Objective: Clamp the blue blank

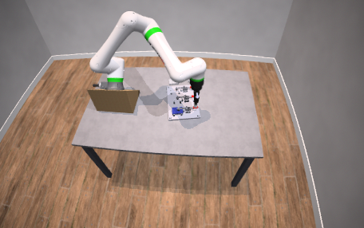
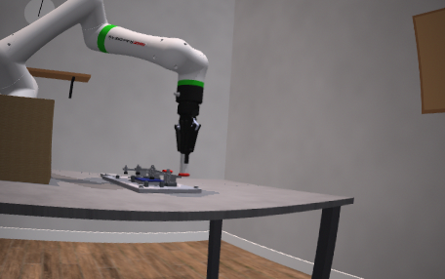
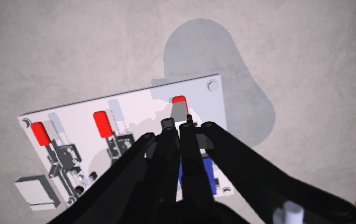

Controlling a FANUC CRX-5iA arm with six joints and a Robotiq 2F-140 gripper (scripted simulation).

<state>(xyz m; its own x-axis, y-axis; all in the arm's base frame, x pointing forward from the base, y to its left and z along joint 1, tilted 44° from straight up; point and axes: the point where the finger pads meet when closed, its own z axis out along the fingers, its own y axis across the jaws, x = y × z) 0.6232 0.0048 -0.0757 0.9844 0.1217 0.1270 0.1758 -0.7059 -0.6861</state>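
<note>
Blue blank point(image 3: 210, 176) mostly hidden behind closed claw point(image 3: 179, 123).

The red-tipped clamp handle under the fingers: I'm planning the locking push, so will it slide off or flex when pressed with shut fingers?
The handle looks like a short rigid lever, so it probably won't flex. Its red tip is narrow and the shut gripper ends in a thin point, so contact could slip sideways. It likely pivots rather than slides, since it appears mounted on the fixture plate.
</note>
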